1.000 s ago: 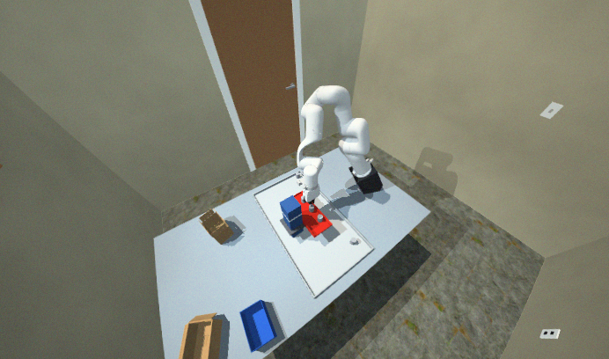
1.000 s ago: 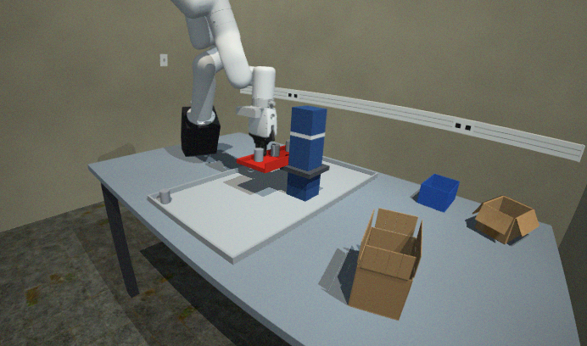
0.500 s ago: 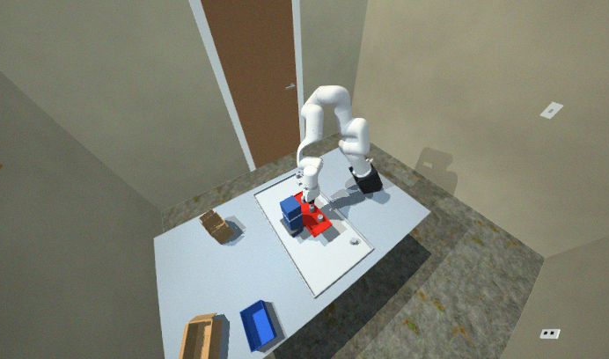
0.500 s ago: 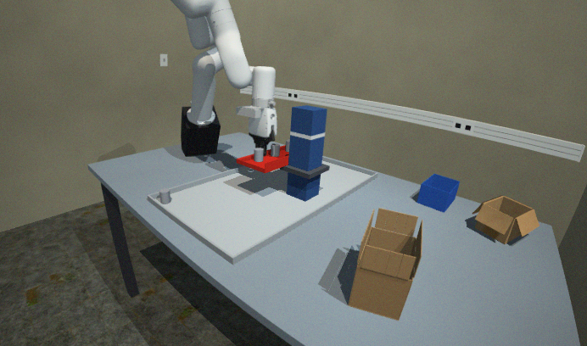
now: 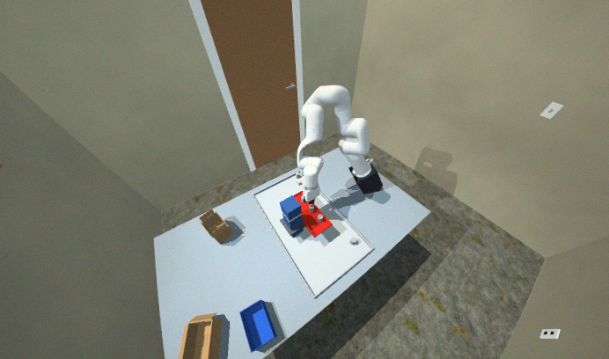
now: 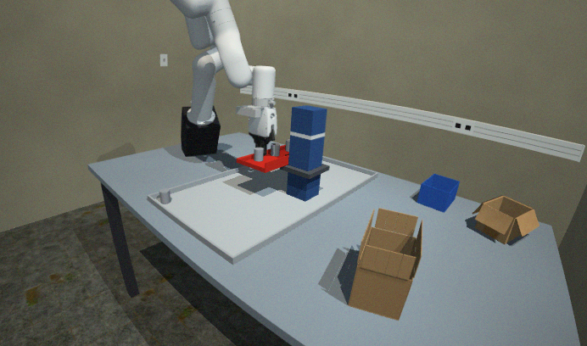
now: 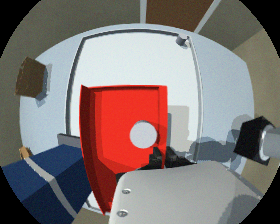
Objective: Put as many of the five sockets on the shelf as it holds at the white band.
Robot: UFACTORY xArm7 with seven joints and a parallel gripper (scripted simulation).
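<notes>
The red shelf (image 5: 316, 228) (image 6: 267, 165) (image 7: 113, 112) stands out from the blue post (image 5: 290, 207) (image 6: 306, 152) (image 7: 21, 180). Its dark collar (image 6: 314, 172) (image 7: 67, 142) is around the post, well below the white band (image 6: 307, 136) (image 7: 53, 183). Three grey sockets stand inside the rim: one (image 5: 319, 217) (image 6: 258, 153), a middle one (image 5: 311, 208) (image 6: 274, 149), and a far one (image 5: 303, 199) (image 7: 143, 135). My gripper (image 7: 160, 154) is shut on the shelf's rim, on the side away from the post; its fingertips are partly hidden in the top and exterior views.
One socket (image 5: 354, 241) (image 6: 164, 196) stands in a corner of the white mat (image 5: 315, 272) (image 6: 226, 223), another (image 5: 298, 175) (image 7: 181, 40) near its far corner. A blue bin (image 5: 259, 327) (image 6: 437, 193) and cardboard boxes (image 5: 215, 226) (image 6: 383, 276) stand beyond the mat.
</notes>
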